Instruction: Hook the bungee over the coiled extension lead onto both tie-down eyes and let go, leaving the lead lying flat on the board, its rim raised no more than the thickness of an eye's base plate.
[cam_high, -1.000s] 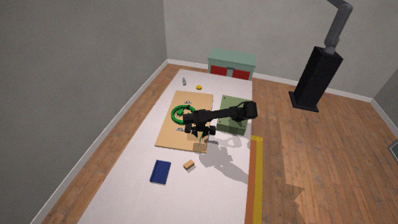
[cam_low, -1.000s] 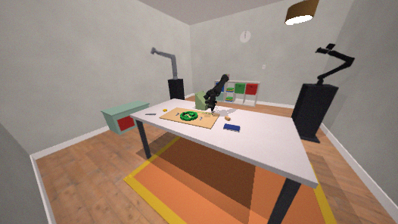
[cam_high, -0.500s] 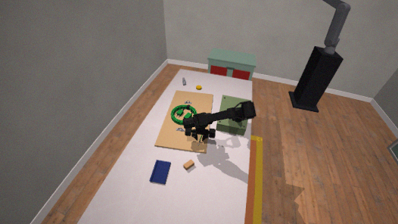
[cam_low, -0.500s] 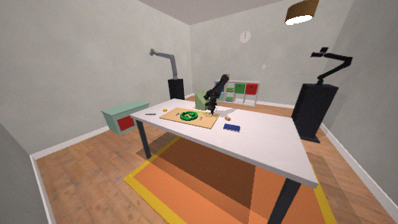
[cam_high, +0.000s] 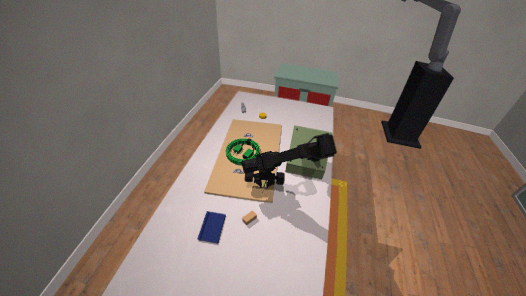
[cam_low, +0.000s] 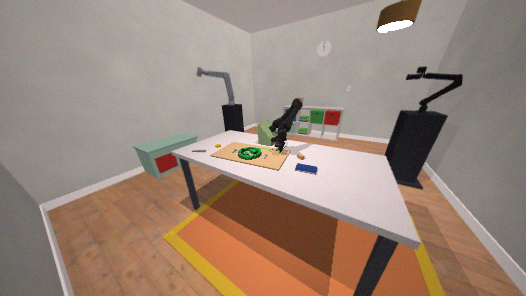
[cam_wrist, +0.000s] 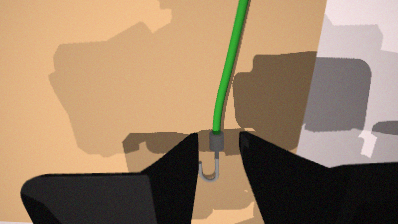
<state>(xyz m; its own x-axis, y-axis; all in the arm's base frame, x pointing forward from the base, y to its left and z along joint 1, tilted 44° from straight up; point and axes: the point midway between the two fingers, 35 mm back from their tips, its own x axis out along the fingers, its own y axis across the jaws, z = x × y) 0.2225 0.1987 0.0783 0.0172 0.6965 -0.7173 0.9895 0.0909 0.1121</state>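
A green coiled lead lies on the tan board, between two small tie-down eyes. The green bungee cord runs down the board to a grey ferrule and a metal hook near the board's near right corner. My gripper is low over the board there. Its two black fingers stand on either side of the ferrule, with a gap showing on each side. The cord's far end is out of the wrist view.
A blue book and a tan block lie on the white table in front of the board. A green box stands right of the board under the arm. A yellow disc and a small grey item lie behind.
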